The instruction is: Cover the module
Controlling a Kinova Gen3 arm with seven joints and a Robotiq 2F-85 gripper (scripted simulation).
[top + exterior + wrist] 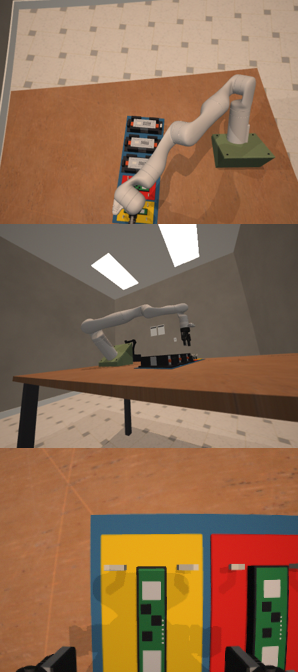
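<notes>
Pincer apart and empty above the yellow plate; all three covers in their holders.

In the wrist view, left to right: bare tabletop (45, 548); yellow plate (120, 598) with its green module (151, 618) uncovered; red plate (230, 598) with a second module (270, 618). The pincer (150, 663) hangs over the yellow plate, fingers wide, holding nothing. The covers (145, 123) sit well apart up the blue tray (128, 120). Judgement: gauge this module's width first; then grip the matching cover lightly, square to its walls, to avoid denting.
</notes>
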